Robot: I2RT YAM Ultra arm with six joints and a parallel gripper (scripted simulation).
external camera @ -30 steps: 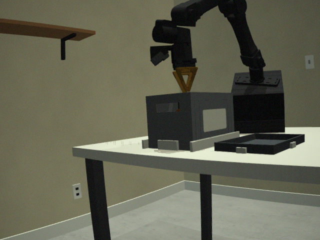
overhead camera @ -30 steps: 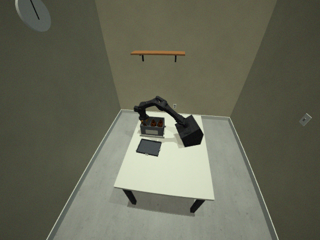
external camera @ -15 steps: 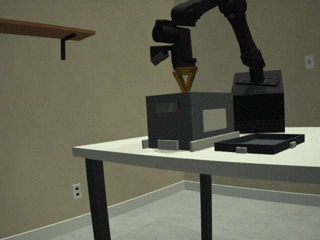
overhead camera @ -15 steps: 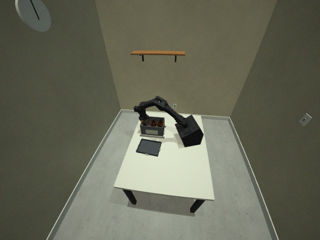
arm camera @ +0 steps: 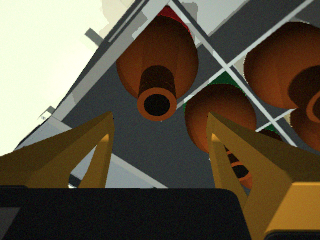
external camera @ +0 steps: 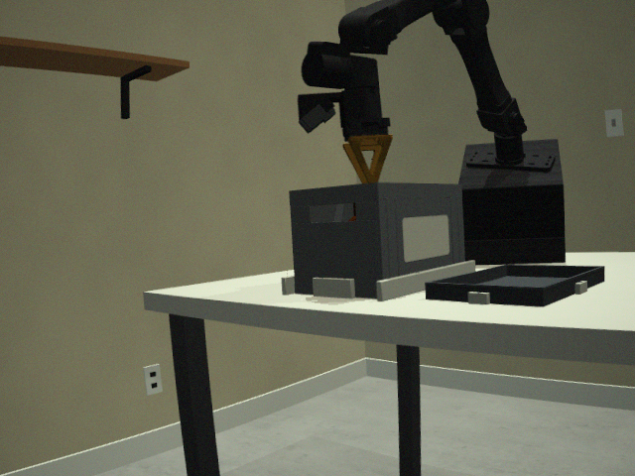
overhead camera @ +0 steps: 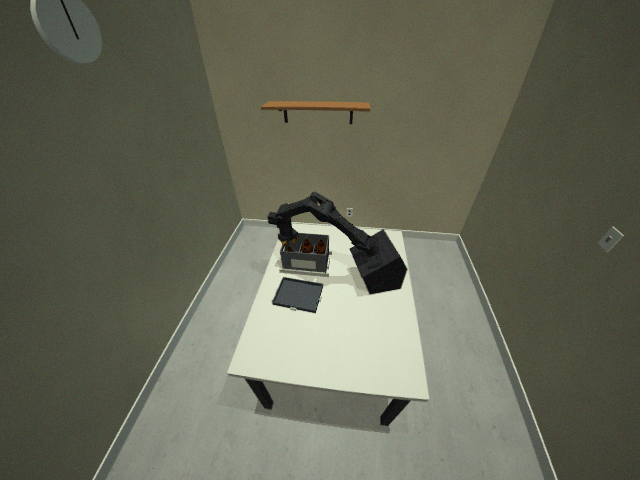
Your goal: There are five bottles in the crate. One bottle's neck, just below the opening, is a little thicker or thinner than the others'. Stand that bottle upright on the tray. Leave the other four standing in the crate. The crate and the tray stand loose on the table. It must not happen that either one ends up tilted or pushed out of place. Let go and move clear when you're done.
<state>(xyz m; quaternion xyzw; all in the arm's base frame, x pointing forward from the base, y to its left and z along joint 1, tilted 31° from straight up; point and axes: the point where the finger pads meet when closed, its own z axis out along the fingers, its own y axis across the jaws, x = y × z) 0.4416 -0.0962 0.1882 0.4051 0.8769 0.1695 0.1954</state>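
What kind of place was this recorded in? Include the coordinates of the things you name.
Probably a small robotics test room: a robot arm (overhead camera: 321, 205) (external camera: 469, 56) on a white table (overhead camera: 336, 341) (external camera: 246, 297), bare walls, and a wall shelf (overhead camera: 315, 105) (external camera: 92, 59).

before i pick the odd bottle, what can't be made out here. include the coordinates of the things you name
- Bottle at right (arm camera: 280, 65): wrist view, mouth cut off by the picture's edge.
- Bottle behind a gripper finger (arm camera: 220, 112): wrist view, finger covers part of it.
- Necks, top view: too small to compare.
- Lower bottles, exterior view: hidden by the crate (overhead camera: 305, 264) (external camera: 335, 251) walls.
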